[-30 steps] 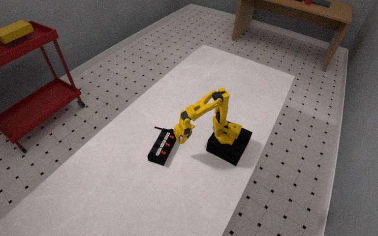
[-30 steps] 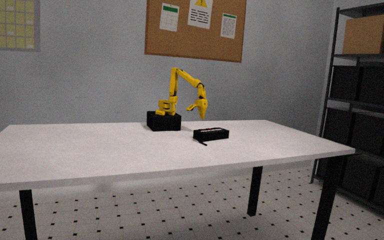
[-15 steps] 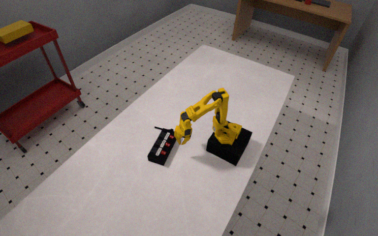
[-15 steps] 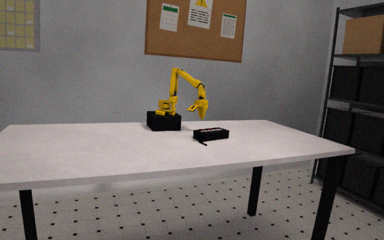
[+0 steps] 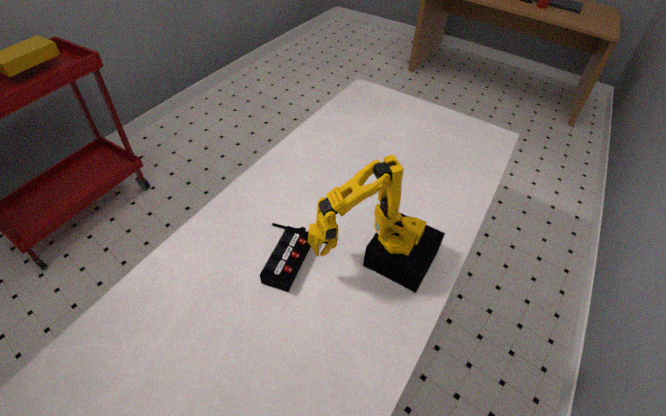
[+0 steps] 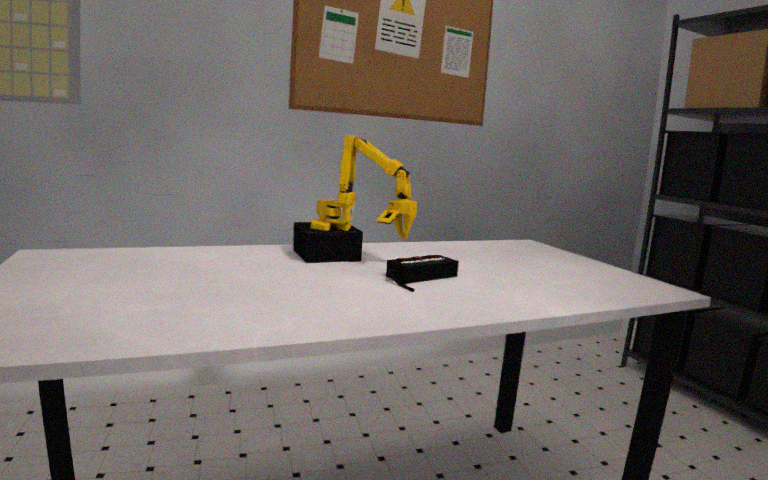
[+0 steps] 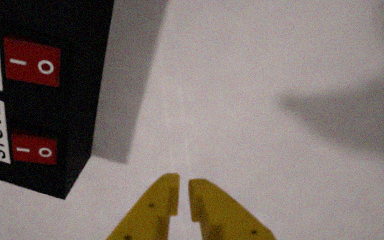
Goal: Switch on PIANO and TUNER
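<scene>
Yellow gripper (image 5: 321,249) hanging tips-down above the white table (image 6: 169,316), jaws clenched together and grasping nothing. The black power strip (image 5: 285,260) is lying flat on the table just beside the gripper, apart from the fingertips, its red rocker switches facing up. In the wrist view the strip is occupying the upper left, with two switches (image 7: 31,62) showing there; their labels are cut off and unreadable. The arm's black base (image 5: 427,264) is standing on the gripper's other side, opposite the strip
</scene>
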Available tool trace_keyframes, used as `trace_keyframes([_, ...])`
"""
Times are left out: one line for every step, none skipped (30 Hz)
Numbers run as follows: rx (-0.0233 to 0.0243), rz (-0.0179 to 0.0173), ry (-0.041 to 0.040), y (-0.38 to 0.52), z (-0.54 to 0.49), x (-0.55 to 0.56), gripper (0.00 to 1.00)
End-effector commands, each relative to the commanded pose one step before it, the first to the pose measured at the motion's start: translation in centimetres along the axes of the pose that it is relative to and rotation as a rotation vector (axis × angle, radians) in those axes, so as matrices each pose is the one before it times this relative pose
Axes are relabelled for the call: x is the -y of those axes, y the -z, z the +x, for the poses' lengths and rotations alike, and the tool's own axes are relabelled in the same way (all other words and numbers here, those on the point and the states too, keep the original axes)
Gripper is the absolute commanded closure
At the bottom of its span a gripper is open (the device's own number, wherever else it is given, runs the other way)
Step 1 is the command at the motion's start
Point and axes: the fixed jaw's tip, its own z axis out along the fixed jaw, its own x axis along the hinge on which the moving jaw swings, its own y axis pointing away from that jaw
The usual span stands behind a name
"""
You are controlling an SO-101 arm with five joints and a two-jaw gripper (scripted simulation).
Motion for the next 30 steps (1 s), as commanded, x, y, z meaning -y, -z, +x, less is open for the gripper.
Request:
trace_keyframes([0.01606, 0.03969, 0.03920, -0.4794, -0.084, 0.822, 1.00])
trace_keyframes([0.00021, 0.00049, 0.00516, -0.0046, 0.006, 0.009, 1.00])
trace_keyframes([0.00018, 0.00043, 0.00464, -0.0040, 0.006, 0.008, 1.00])
trace_keyframes([0.00016, 0.00040, 0.00414, -0.0037, 0.005, 0.008, 1.00])
trace_keyframes([0.00000, 0.00000, 0.00000, 0.0000, 0.000, 0.000, 1.00])
trace_keyframes([0.00000, 0.00000, 0.00000, 0.0000, 0.000, 0.000, 1.00])
trace_keyframes([0.00014, 0.00034, 0.00367, -0.0031, 0.005, 0.006, 1.00])
trace_keyframes([0.00013, 0.00031, 0.00321, -0.0029, 0.004, 0.006, 1.00])
trace_keyframes([0.00010, 0.00026, 0.00279, -0.0024, 0.004, 0.005, 1.00])
trace_keyframes([0.00009, 0.00023, 0.00238, -0.0021, 0.003, 0.004, 1.00])
trace_keyframes([0.00007, 0.00019, 0.00201, -0.0017, 0.003, 0.003, 1.00])
trace_keyframes([0.00006, 0.00016, 0.00166, -0.0015, 0.002, 0.003, 1.00])
trace_keyframes([0.00005, 0.00012, 0.00135, -0.0011, 0.002, 0.002, 1.00])
trace_keyframes([0.00004, 0.00011, 0.00106, -0.0010, 0.001, 0.002, 1.00])
trace_keyframes([0.00003, 0.00007, 0.00080, -0.0006, 0.001, 0.001, 1.00])
trace_keyframes([0.00002, 0.00006, 0.00058, -0.0006, 0.001, 0.001, 1.00])
trace_keyframes([0.00001, 0.00003, 0.00039, -0.0003, 0.001, 0.001, 1.00])
trace_keyframes([0.00001, 0.00003, 0.00024, -0.0003, 0.000, 0.001, 1.00])
trace_keyframes([0.00000, 0.00001, 0.00013, -0.0001, 0.000, 0.000, 1.00])
trace_keyframes([0.00000, 0.00001, 0.00005, -0.0001, 0.000, 0.000, 1.00])
trace_keyframes([0.00000, 0.00000, 0.00001, 0.0001, 0.000, 0.000, 1.00])
trace_keyframes([0.00000, 0.00000, 0.00000, 0.0000, 0.000, 0.000, 1.00])
trace_keyframes([0.00000, 0.00000, 0.00000, 0.0000, 0.000, 0.000, 1.00])
trace_keyframes([0.00000, 0.00001, 0.00003, -0.0017, 0.000, 0.002, 1.00])
trace_keyframes([0.00000, -0.00001, 0.00021, -0.0099, 0.000, 0.012, 1.00])
trace_keyframes([0.00000, 0.00001, 0.00049, -0.0234, -0.001, 0.028, 1.00])
trace_keyframes([0.00000, -0.00001, 0.00081, -0.0384, -0.002, 0.046, 1.00])
trace_keyframes([0.00000, 0.00001, 0.00111, -0.0529, -0.003, 0.064, 1.00])
trace_keyframes([0.00000, -0.00001, 0.00136, -0.0643, -0.003, 0.078, 1.00])
trace_keyframes([0.00000, 0.00000, 0.00152, -0.0717, -0.004, 0.088, 1.00])
